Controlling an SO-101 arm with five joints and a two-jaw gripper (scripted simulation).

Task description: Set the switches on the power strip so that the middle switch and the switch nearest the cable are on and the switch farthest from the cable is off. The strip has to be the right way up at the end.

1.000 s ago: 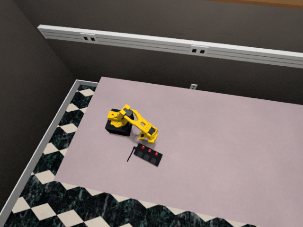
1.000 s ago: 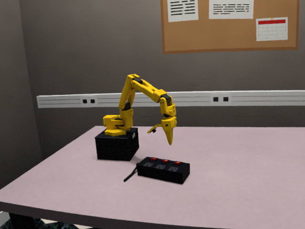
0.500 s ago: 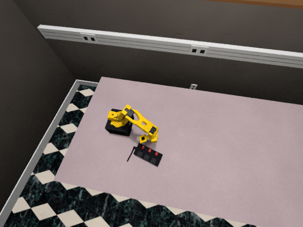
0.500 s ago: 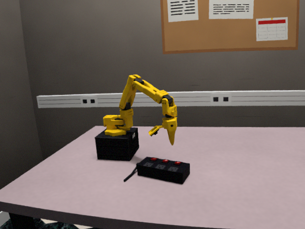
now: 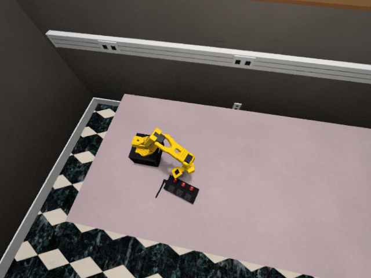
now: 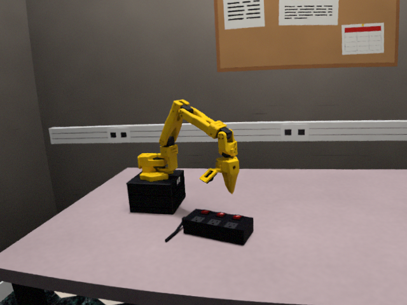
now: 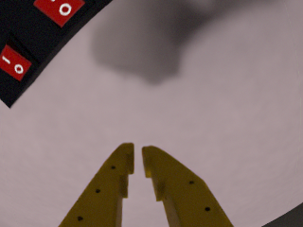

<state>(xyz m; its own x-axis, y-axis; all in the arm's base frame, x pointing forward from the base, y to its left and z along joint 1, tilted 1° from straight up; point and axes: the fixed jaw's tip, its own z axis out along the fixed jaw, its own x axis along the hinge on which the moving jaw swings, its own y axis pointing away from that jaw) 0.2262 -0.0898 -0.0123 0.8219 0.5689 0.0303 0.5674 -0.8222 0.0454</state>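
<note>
The black power strip [image 6: 218, 226] lies right way up on the pink table, with its sockets and three red switches facing up. Its cable [image 6: 173, 233] leaves the left end. The switch nearest the cable [image 6: 205, 211], the middle switch [image 6: 220, 214] and the farthest switch [image 6: 236, 216] sit in a row along the far edge; I cannot tell their positions. My gripper [image 6: 231, 190] is shut and empty. It points down and hovers above the table just behind the strip, apart from it. In the wrist view the shut fingers are over bare table, with the strip [image 7: 38, 19] and two switches [image 7: 59, 2] at the top left.
The arm stands on a black base block [image 6: 156, 196] to the left behind the strip. In the top view the strip [image 5: 181, 190] lies near the table's left part, and the table's left edge drops to a checkered floor [image 5: 59, 209]. A white wall rail [image 6: 296, 131] runs behind.
</note>
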